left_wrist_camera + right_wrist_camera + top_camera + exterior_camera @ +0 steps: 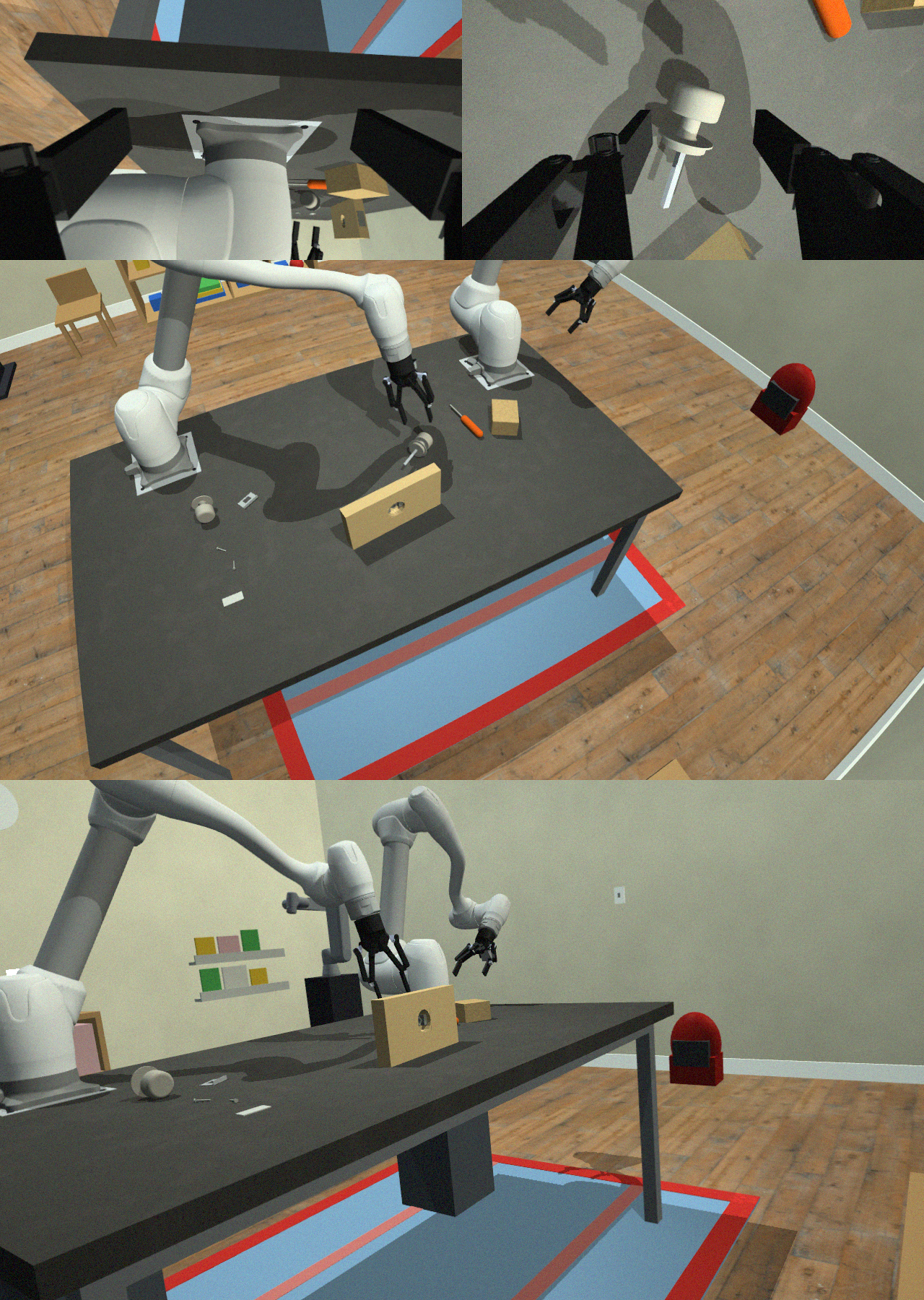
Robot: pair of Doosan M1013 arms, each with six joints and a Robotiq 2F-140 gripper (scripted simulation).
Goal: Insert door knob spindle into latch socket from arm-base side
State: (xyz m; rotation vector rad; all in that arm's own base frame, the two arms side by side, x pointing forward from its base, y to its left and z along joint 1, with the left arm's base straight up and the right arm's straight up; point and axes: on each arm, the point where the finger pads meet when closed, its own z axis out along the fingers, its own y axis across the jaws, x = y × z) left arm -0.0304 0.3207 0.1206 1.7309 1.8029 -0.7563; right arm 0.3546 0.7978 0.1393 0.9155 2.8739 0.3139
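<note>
Top view first: I have the grey round door knob point(421, 443) point(310, 200) point(698, 102) lying on the dark grey table point(529, 518) point(548, 1038), its pale square metal spindle point(410, 457) point(674, 180) slanting towards the upright tan wooden door piece point(371, 521) point(400, 1032) point(338, 229) point(718, 245). Spindle and door piece are apart, with a strip of table between the spindle's tip and the wood's top edge as I see it. The round hole sits in the middle of the board, whose ends stand well inside the table's edges.

My right gripper point(416, 418) point(393, 991) point(306, 224) point(703, 126) is partly spread above the knob, holding nothing. On its wrist camera, the knob shows between the two fingers, with a gap on each side; the left-hand gap in that picture is the tighter one. The orange-handled screwdriver point(471, 426) point(317, 184) point(834, 18) lies loose near the knob, with the tan wooden block point(504, 417) point(473, 1010) point(343, 180) point(888, 4) just beside it.

My left gripper point(561, 321) point(471, 973) point(242, 128) is wide open and empty, well apart from the door piece.
</note>
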